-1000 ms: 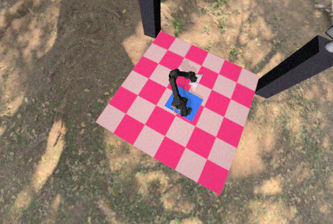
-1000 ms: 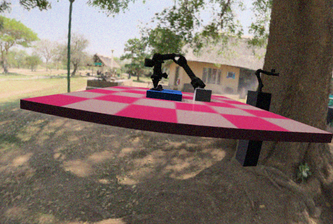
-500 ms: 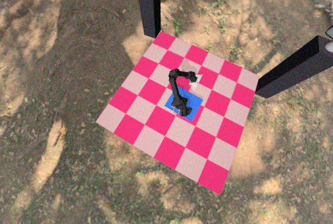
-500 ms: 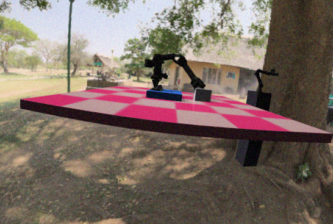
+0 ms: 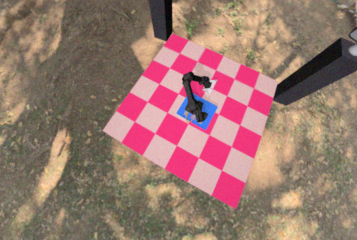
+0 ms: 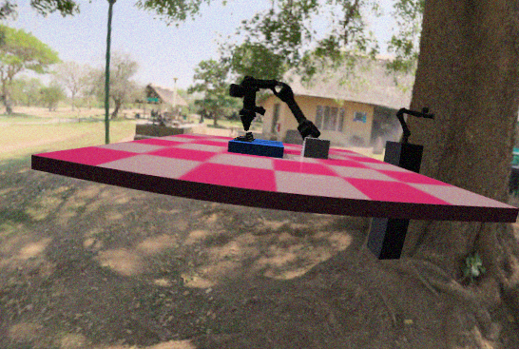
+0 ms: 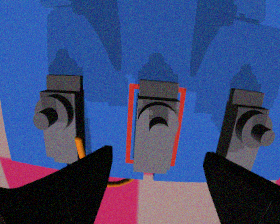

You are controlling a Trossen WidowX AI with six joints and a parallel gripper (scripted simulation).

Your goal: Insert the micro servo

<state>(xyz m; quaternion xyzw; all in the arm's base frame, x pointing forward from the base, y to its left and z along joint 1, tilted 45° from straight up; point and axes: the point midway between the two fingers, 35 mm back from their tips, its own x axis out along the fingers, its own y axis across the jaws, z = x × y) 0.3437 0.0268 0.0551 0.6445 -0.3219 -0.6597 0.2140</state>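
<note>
Fingers spread, off servo (image 7: 156, 128)

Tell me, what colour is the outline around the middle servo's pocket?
Red. The outline frames the middle servo on the blue deck; the wrist view shows it best.
</note>
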